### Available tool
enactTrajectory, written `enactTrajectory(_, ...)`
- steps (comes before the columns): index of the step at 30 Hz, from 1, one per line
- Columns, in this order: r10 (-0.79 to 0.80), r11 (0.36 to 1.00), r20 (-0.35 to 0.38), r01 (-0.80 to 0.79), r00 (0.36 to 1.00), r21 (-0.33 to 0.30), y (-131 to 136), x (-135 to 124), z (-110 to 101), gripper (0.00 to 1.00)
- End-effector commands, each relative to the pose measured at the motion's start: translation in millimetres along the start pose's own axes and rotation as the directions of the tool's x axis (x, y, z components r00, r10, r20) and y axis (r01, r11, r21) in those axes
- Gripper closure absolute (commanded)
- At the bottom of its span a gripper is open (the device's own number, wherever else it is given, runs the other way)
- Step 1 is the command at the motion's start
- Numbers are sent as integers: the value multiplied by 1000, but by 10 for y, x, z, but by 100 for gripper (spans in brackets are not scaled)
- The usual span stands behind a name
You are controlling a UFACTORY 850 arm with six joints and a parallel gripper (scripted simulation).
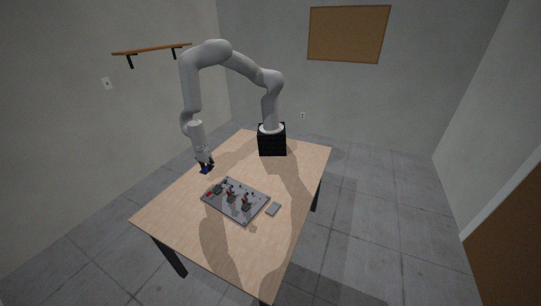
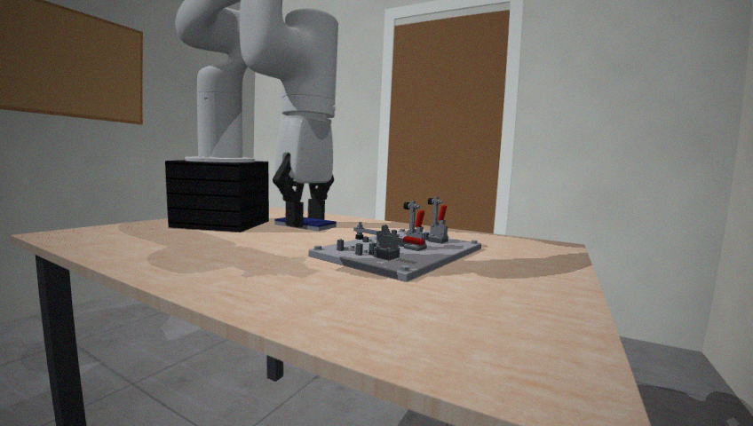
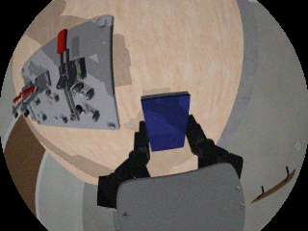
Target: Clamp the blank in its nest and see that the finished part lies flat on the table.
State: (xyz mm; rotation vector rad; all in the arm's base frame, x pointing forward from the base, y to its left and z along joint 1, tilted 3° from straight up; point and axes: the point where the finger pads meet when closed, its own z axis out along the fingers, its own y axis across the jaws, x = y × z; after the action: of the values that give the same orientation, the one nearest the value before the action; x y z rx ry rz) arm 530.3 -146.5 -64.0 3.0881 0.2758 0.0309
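Jaws (image 1: 206, 166) (image 2: 305, 210) are closed on the blue blank (image 1: 205, 170) (image 2: 312, 222) (image 3: 166, 120), one finger at each side of it. Blank is held above the tabletop (image 1: 170, 208) (image 2: 317, 305) (image 3: 192, 43), apart from the fixture plate (image 1: 242, 220) (image 2: 364, 268) (image 3: 98, 38). On this plate are three clamps with red handles; one handle (image 1: 208, 193) (image 2: 413, 240) (image 3: 62, 41) is lying low, other two are standing up. Finished part (image 1: 272, 208), grey, lies flat on the tabletop, beside the plate.
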Motion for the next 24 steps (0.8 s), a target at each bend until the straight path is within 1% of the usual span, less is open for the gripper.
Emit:
enactTrajectory(1,0,1000,-2,0,1000,0,4,9,-237,100)
enactTrajectory(4,0,1000,-2,0,1000,0,4,9,-327,100)
enactTrajectory(10,0,1000,-2,0,1000,0,4,9,-378,100)
enactTrajectory(24,17,1000,-2,-17,1000,0,4,9,-383,100)
